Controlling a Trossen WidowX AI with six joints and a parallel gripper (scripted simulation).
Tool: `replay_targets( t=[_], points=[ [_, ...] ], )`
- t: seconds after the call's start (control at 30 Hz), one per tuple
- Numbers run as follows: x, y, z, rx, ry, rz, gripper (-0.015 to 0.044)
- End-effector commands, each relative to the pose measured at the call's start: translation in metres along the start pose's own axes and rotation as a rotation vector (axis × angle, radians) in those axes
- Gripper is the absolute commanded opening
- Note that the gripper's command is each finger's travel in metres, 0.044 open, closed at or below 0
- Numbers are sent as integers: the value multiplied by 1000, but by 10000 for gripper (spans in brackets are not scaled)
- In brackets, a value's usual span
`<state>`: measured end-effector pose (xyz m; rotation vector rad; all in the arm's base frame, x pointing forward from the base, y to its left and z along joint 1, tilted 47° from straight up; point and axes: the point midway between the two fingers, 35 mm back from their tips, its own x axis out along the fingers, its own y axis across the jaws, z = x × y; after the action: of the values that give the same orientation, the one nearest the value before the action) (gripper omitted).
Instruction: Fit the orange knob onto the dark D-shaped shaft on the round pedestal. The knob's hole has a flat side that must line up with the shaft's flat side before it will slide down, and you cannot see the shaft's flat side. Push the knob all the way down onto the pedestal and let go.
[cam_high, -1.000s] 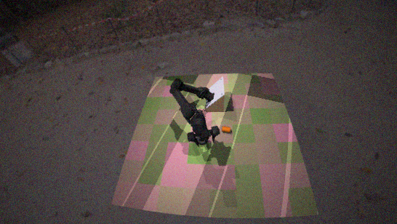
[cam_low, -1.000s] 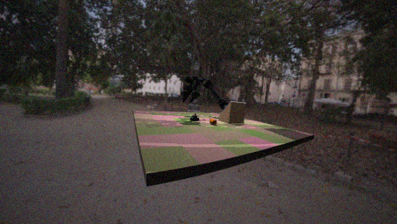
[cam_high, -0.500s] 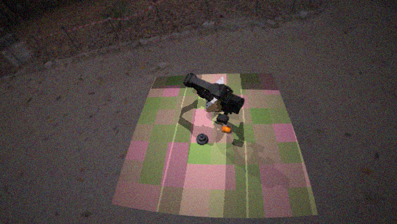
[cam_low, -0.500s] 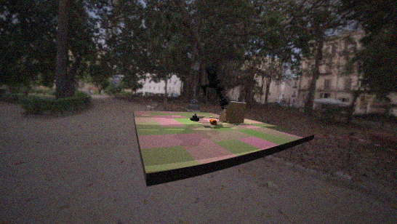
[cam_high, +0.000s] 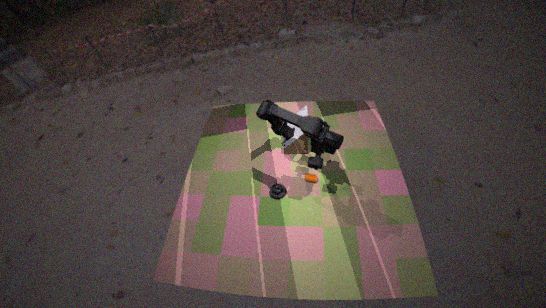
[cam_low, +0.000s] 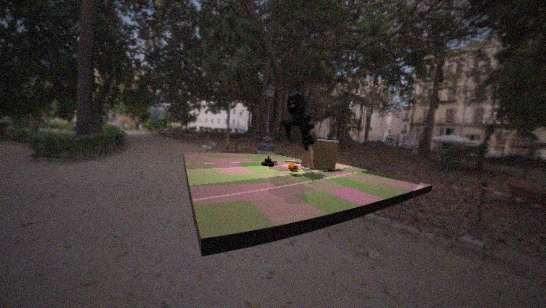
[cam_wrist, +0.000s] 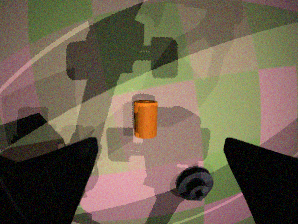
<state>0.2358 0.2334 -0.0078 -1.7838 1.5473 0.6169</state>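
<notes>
The orange knob (cam_high: 311, 178) (cam_low: 293, 167) (cam_wrist: 146, 119) lies on its side on the patchwork table top. In the wrist view its long side runs roughly up and down the frame. The dark round pedestal (cam_high: 277, 191) (cam_low: 268, 162) (cam_wrist: 194, 183) stands to the left of the knob in the top view, and its shaft points up. The flat side of the shaft cannot be made out. My gripper (cam_wrist: 162, 145) is open and empty, above the table, with the knob and pedestal both below it in the wrist view. The knob's hole is not clearly visible.
A tan block (cam_high: 296, 145) (cam_low: 325, 155) with a pale top stands behind the knob, close to the arm. The patchwork table top (cam_high: 305, 242) (cam_low: 240, 215) carries broad arm shadows around the knob and pedestal.
</notes>
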Motion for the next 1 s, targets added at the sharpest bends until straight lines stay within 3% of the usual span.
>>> replay_targets(
  t=[0.0, 0.13, 0.97],
  points=[
    [62, 3, -7, -2, 44, 22, 440],
    [107, 10, -16, 4, 65, 25, 440],
    [152, 11, -19, 5, 67, 24, 440]
  ],
)
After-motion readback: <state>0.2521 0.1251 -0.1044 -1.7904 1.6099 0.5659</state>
